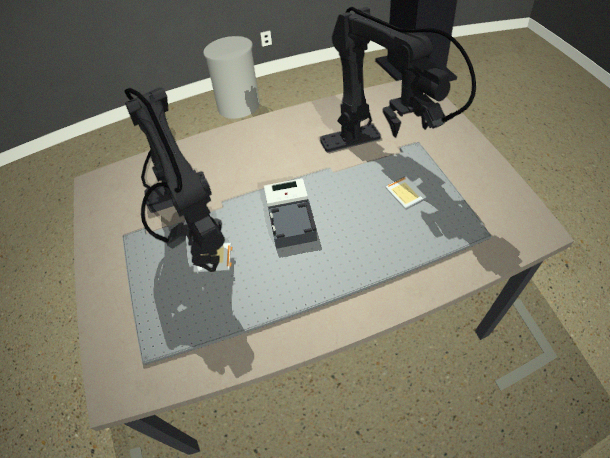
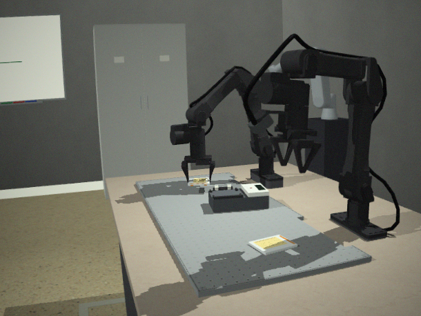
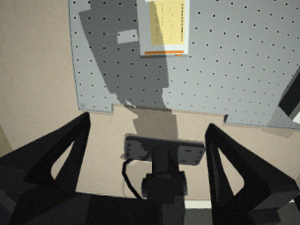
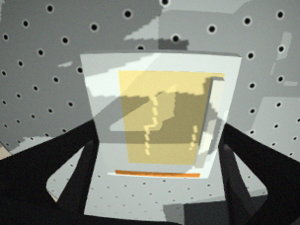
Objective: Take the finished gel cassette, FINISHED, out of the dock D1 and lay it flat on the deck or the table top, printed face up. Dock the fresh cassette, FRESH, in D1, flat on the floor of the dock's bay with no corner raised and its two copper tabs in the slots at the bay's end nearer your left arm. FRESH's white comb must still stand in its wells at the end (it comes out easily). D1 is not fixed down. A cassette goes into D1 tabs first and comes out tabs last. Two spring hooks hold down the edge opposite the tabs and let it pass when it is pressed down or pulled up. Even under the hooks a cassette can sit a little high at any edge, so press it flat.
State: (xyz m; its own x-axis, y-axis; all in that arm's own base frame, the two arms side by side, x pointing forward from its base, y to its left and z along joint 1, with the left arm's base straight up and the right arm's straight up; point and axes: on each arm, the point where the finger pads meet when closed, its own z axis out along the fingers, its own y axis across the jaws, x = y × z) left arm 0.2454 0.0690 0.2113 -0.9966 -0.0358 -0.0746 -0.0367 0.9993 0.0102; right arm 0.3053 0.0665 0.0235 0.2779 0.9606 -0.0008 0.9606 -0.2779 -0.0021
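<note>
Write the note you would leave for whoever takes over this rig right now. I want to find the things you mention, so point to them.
Right gripper (image 1: pixel 206 266) (image 2: pixel 199 181) (image 4: pixel 159 143): shut on the fresh cassette (image 1: pixel 222 256) (image 2: pixel 201 180) (image 4: pixel 168 118), apparently just above the deck (image 1: pixel 350 225) (image 2: pixel 169 214) (image 3: pixel 217 74) (image 4: pixel 35 99); comb (image 4: pixel 212 113) in place, tabs towards the dock (image 1: pixel 292 220) (image 2: pixel 238 203).
Left gripper (image 1: pixel 414 131) (image 2: pixel 293 168) (image 3: pixel 149 120): open, raised, holding nothing.
Done: finished cassette (image 1: pixel 405 193) (image 2: pixel 272 243) (image 3: pixel 166 25) out, lying face up on the deck; dock bay empty.
Left: carry the fresh cassette over, insert it tabs first, press the opposite edge under the hooks, then flatten every edge. Go gently near the comb; the dock is loose.
</note>
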